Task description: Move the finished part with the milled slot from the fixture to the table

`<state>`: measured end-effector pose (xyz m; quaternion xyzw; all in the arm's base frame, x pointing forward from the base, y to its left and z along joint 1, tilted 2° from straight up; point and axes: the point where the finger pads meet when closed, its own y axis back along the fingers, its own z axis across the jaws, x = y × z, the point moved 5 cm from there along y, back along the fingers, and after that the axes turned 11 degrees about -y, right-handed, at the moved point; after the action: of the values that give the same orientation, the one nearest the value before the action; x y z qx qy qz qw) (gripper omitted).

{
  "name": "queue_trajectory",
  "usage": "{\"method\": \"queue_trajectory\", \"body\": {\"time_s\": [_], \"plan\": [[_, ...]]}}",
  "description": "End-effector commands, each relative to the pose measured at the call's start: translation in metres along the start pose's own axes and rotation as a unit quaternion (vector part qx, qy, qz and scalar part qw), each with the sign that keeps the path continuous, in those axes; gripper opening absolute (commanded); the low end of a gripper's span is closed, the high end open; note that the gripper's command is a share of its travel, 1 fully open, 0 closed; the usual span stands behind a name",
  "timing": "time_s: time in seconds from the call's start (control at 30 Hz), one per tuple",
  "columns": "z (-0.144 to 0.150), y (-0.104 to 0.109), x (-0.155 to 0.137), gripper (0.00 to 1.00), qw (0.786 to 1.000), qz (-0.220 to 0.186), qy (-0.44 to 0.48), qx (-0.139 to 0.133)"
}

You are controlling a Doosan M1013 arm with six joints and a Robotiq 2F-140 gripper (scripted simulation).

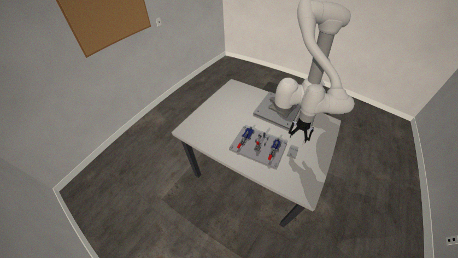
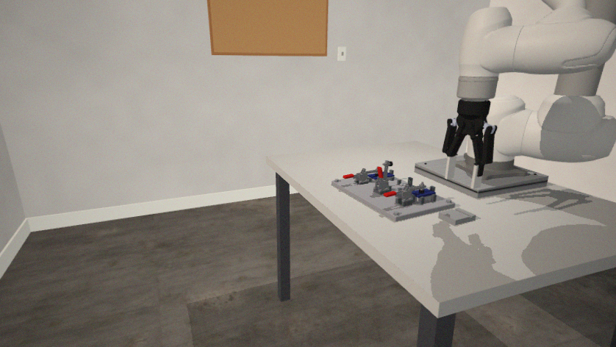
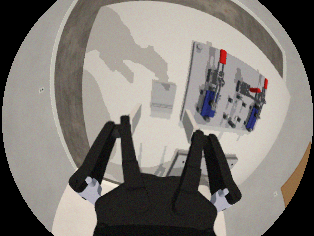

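Beside the fixture (image 1: 239, 152) (image 2: 366, 195) (image 3: 192, 75), the slotted part (image 1: 292, 151) (image 2: 456, 216) (image 3: 163, 96) lies on the table (image 1: 205, 118) (image 2: 327, 163) (image 3: 145, 30), released. Above the fixture's surroundings, the tool (image 1: 298, 139) (image 2: 463, 167) (image 3: 162, 112) stands apart, holding nothing. Likely only final stillness remains; next, stay clear.

Grey wall (image 1: 179, 64) (image 2: 129, 107), brown corkboard (image 1: 109, 22) (image 2: 269, 28).

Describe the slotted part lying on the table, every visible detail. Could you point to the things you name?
The small light-grey, metal-looking rectangular block with a milled slot (image 1: 292, 151) (image 2: 456, 216) (image 3: 163, 93) lies flat on the pale table (image 1: 205, 112) (image 2: 495, 267) (image 3: 107, 65), out of the fixture, just beside its grey base plate (image 1: 253, 154) (image 2: 366, 195) (image 3: 192, 60), with a gap between. The slot runs straight across, nearer one end. Only the table touches it.
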<state>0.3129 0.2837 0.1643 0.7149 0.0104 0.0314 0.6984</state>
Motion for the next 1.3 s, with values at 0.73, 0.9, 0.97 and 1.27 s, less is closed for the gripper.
{"method": "queue_trajectory", "body": {"time_s": [0.73, 0.9, 0.97, 1.27], "plan": [[-0.001, 0.033, 0.001, 0.54, 1.0, 0.001, -0.003, 0.002], [-0.001, 0.049, 0.001, 0.54, 1.0, 0.001, -0.003, 0.002], [-0.001, 0.056, 0.001, 0.54, 1.0, 0.001, -0.003, 0.002], [-0.001, 0.074, 0.0, 0.54, 1.0, 0.001, -0.003, 0.002]]}}
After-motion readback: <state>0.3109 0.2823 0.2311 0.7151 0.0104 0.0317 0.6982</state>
